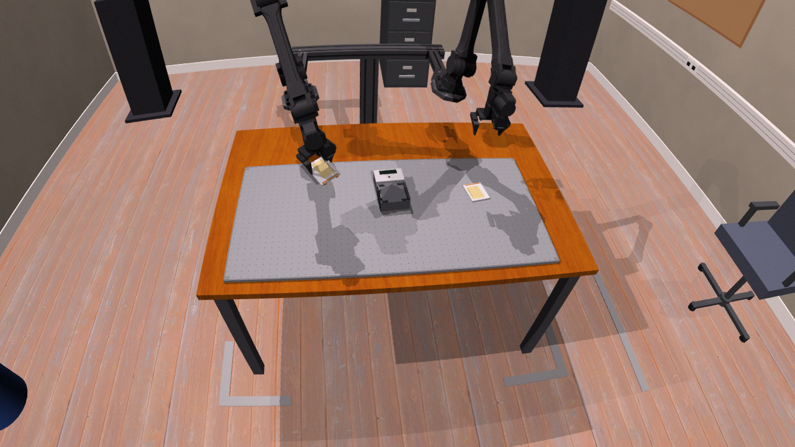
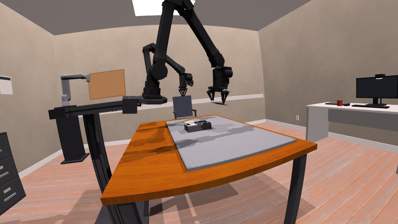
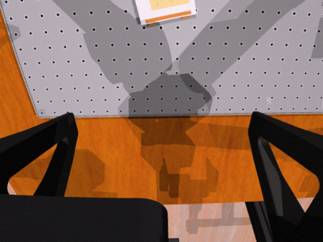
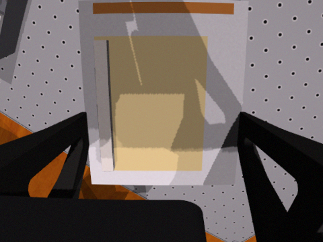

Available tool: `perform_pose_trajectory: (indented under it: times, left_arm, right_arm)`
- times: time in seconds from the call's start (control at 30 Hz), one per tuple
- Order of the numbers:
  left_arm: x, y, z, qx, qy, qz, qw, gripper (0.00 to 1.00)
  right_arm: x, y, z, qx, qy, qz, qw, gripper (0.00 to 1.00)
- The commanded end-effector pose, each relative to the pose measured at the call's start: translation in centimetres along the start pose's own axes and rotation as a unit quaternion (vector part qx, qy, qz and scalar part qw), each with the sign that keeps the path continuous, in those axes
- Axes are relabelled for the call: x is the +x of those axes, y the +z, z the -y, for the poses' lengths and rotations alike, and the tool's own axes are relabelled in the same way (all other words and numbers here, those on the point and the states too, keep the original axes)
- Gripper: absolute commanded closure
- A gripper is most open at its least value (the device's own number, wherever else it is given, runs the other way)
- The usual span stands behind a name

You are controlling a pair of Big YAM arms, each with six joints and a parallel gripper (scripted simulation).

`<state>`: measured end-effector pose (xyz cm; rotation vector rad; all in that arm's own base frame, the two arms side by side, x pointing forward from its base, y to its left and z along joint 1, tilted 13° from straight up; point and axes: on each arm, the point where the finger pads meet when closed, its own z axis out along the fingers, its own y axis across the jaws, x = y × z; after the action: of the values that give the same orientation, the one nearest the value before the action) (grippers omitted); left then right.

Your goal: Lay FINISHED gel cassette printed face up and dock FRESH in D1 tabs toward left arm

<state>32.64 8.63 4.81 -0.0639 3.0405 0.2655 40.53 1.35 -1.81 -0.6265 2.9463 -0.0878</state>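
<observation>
My right gripper (image 1: 318,162) (image 2: 218,102) (image 4: 163,122) is shut on FRESH (image 1: 324,171) (image 2: 220,103) (image 4: 151,117) by its two side edges and holds it high above the deck, printed face up. Its white comb (image 4: 105,107) is in place along the left side in the right wrist view; its copper strip (image 4: 163,9) faces away from the gripper. The dock D1 (image 1: 395,204) (image 2: 192,128) stands upright mid-deck, its bay empty. FINISHED (image 1: 476,191) (image 3: 168,7) lies flat on the deck, printed face up. My left gripper (image 1: 487,132) (image 2: 182,95) (image 3: 163,122) is open and empty above the table's back edge.
The grey perforated deck (image 1: 277,239) (image 2: 222,153) lies on the orange wooden table (image 1: 213,233) (image 2: 155,181). D1 stands between FINISHED and the held FRESH in the top view. Arm shadows fall across the deck. A chair (image 1: 761,244) stands beside the table.
</observation>
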Motion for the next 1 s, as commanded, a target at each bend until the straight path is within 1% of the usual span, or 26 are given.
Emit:
perform_pose_trajectory:
  times: [0.0, 0.03, 0.37, 0.6, 0.63, 0.7, 0.83, 0.97]
  left_arm:
    - [-1.7, -1.3, 0.0, -0.003, -0.002, 0.016, 1.0, 0.0]
    - [-1.7, -1.3, 0.0, -0.003, -0.002, 0.016, 1.0, 0.0]
    - [-1.7, -1.3, 0.0, -0.003, -0.002, 0.016, 1.0, 0.0]
    - [-1.7, -1.3, 0.0, -0.003, -0.002, 0.016, 1.0, 0.0]
    - [-1.7, -1.3, 0.0, -0.003, -0.002, 0.016, 1.0, 0.0]
    - [-1.7, -1.3, 0.0, -0.003, -0.002, 0.016, 1.0, 0.0]
    - [-1.7, -1.3, 0.0, -0.003, -0.002, 0.016, 1.0, 0.0]
    - [-1.7, -1.3, 0.0, -0.003, -0.002, 0.016, 1.0, 0.0]
  right_arm:
    - [-2.4, -1.4, 1.5, 0.012, 0.009, 0.028, 0.999, 1.0]
    - [-2.3, -1.5, 1.6, 0.015, 0.022, 0.029, 0.999, 1.0]
    - [-1.8, -2.2, 2.4, 0.015, 0.022, 0.029, 0.999, 1.0]
    - [-1.8, -2.2, 2.4, 0.015, 0.022, 0.029, 0.999, 1.0]
    - [-2.1, -2.0, 2.0, 0.012, 0.006, 0.028, 1.0, 1.0]
    - [-2.1, -2.0, 2.0, 0.012, 0.006, 0.028, 1.0, 1.0]
    - [-3.4, -1.1, 0.7, -0.001, -0.059, 0.024, 0.998, 1.0]
    - [-4.7, -0.3, -0.6, -0.012, -0.12, 0.02, 0.992, 1.0]
